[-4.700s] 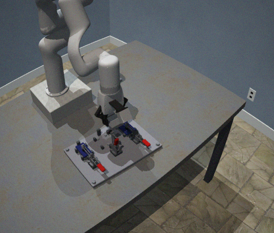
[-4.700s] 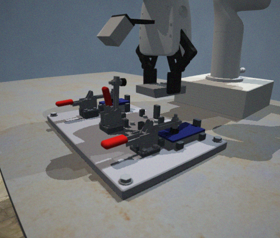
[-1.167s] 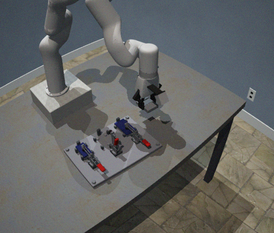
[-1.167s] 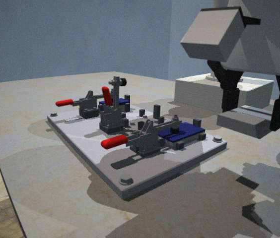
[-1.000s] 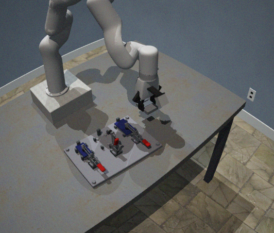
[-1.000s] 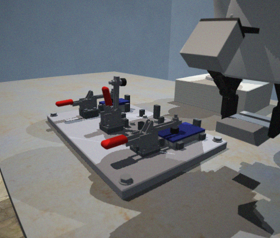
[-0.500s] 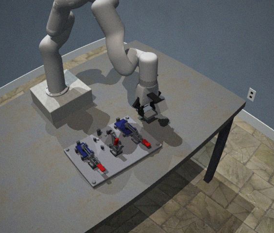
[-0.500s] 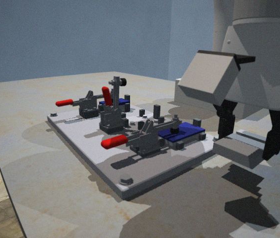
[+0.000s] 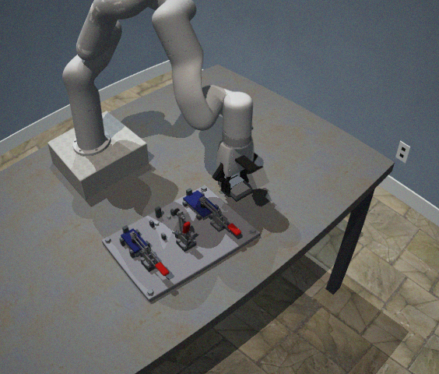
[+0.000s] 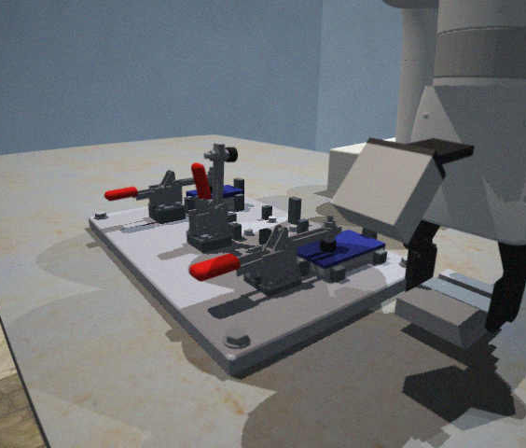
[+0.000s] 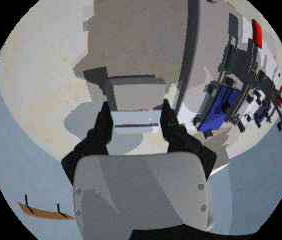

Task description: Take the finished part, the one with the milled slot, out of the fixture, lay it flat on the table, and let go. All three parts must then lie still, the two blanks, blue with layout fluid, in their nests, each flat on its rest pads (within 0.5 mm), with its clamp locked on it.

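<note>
While the gripper (image 10: 461, 294) pinches the finished part (image 10: 439, 313) across its short width, the grey block hangs level just above the table (image 9: 312, 132), beside the fixture plate (image 10: 167, 250) and past the end nearest the arm. Its milled slot (image 10: 465, 284) faces upward, and its long axis runs out from between the fingers toward the exterior camera. A separate shadow beneath suggests it is not yet touching. Both blue blanks (image 9: 196, 199) (image 9: 130, 235) sit nested under lowered clamps; the middle clamp (image 9: 184, 231) stands raised over a vacant nest. Straight descent remains before release.
</note>
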{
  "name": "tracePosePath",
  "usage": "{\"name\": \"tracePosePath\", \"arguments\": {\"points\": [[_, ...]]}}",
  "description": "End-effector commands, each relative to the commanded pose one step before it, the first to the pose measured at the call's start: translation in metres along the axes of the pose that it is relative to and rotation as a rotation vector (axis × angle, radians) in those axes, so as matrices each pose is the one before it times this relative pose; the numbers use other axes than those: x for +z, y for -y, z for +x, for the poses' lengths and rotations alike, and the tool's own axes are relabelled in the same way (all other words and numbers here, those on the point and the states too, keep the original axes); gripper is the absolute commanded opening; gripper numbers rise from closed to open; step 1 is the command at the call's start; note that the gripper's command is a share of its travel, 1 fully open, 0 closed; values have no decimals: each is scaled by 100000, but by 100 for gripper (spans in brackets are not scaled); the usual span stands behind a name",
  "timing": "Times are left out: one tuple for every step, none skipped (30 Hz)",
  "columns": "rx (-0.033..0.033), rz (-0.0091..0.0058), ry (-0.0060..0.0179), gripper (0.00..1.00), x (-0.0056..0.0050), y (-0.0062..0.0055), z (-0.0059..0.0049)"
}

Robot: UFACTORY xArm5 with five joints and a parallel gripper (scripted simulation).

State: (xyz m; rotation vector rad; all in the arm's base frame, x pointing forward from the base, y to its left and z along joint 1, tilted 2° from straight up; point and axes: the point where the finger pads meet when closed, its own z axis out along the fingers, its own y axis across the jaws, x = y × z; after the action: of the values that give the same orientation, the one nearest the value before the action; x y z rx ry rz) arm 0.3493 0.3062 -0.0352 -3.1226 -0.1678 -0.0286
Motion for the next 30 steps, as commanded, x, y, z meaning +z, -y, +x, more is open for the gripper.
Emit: {"name": "tracePosePath", "arguments": {"points": [[-4,188,-265,0,237,75,115],[0,0,0,0,69,-1,1],[0,0,0,0,57,-1,1],[0,0,0,0,46,-1,1],[0,0,0,0,36,-1,0],[0,0,0,0,27,-1,0],[0,0,0,0,19,0,0],[0,0,0,0,12,0,0],[0,0,0,0,6,0,0],[0,0,0,0,0,0,0],[0,0,0,0,0,0,0],[0,0,0,0,2,0,0],[0,0,0,0,0,0,0],[0,0,0,0,0,0,0],[0,-1,2,0,1,-1,-1],[0,-1,2,0,1,-1,-1],[0,-1,2,0,1,-1,-1],[0,-1,1,0,1,-1,0],[0,-1,1,0,1,0,0],[0,0,1,0,0,0,0],[0,0,0,0,0,0,0],[0,0,0,0,0,0,0],[0,0,0,0,0,0,0],[0,0,0,0,0,0,0],[0,0,0,0,1,0,0],[0,0,0,0,3,0,0],[0,0,0,0,0,0,0],[0,0,0,0,0,0,0],[0,0,0,0,5,0,0],[0,0,0,0,7,0,0]]}}
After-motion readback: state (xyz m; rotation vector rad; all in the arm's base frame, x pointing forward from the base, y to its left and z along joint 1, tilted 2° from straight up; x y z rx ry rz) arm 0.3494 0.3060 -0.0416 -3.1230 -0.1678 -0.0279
